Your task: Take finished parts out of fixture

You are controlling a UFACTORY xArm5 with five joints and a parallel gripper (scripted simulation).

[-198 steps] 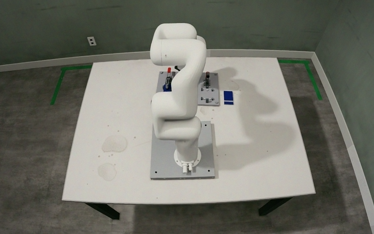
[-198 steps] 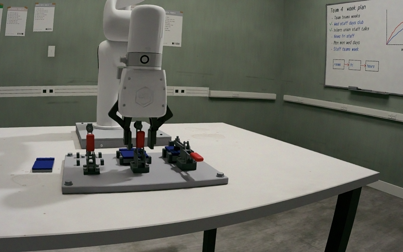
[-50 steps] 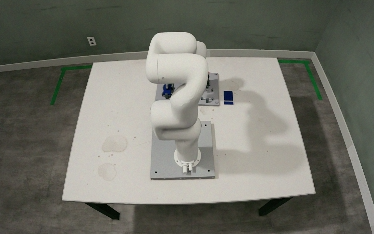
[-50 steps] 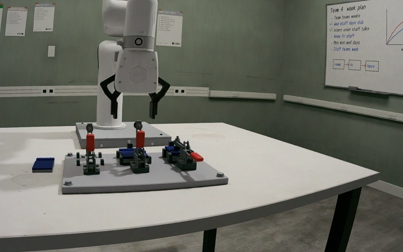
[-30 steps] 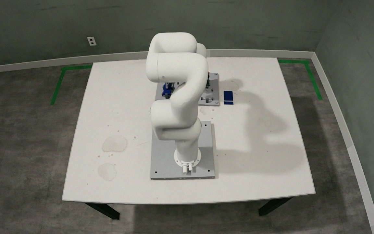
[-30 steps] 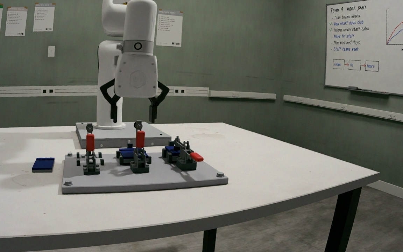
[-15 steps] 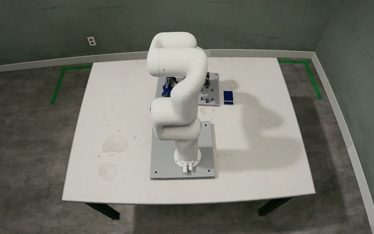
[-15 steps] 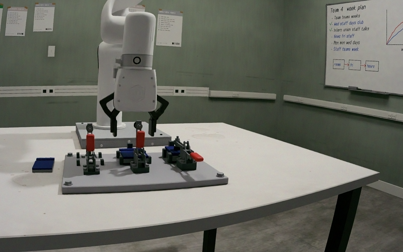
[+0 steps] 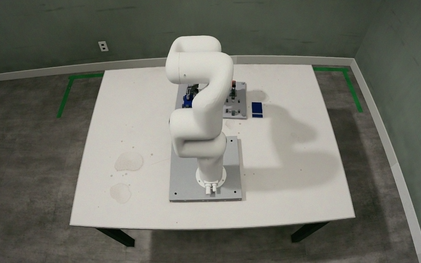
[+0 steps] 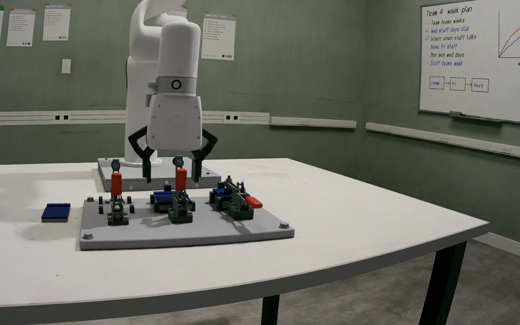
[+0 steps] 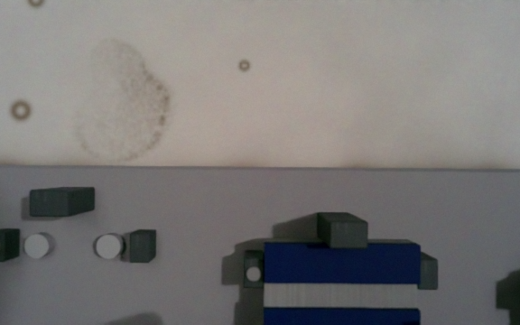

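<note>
And here's your arm [image 9: 210,67] [image 10: 178,48], rising from its base plate [image 9: 181,183] [image 10: 112,178], folded at the elbow and reaching out over the fixture plate [image 9: 243,98] [image 10: 189,239] [image 11: 188,190]! Down at the wrist, your gripper [image 10: 172,180] points at the plate, its body close to upright, its two black fingers spread wide with nothing between them. The exterior view puts the tips above the level of the middle nest, one on either side of the middle clamp [image 10: 180,211] as you look at it; you can't tell from here how exactly they line up in depth.

Right there in that nest sits your slotted part [image 10: 164,197] [image 11: 341,264], the bright slot running across the blue in the wrist view. Its clamp's red handle stands upright. Your other finished part [image 9: 257,107] [image 10: 55,212] is already flat on the table [image 9: 133,130] [image 10: 334,226], just beside the plate. And your blank [image 9: 187,101] [image 10: 223,193] is in the end nest, the red handle of its clamp [image 10: 240,211] lying out and low.
</note>
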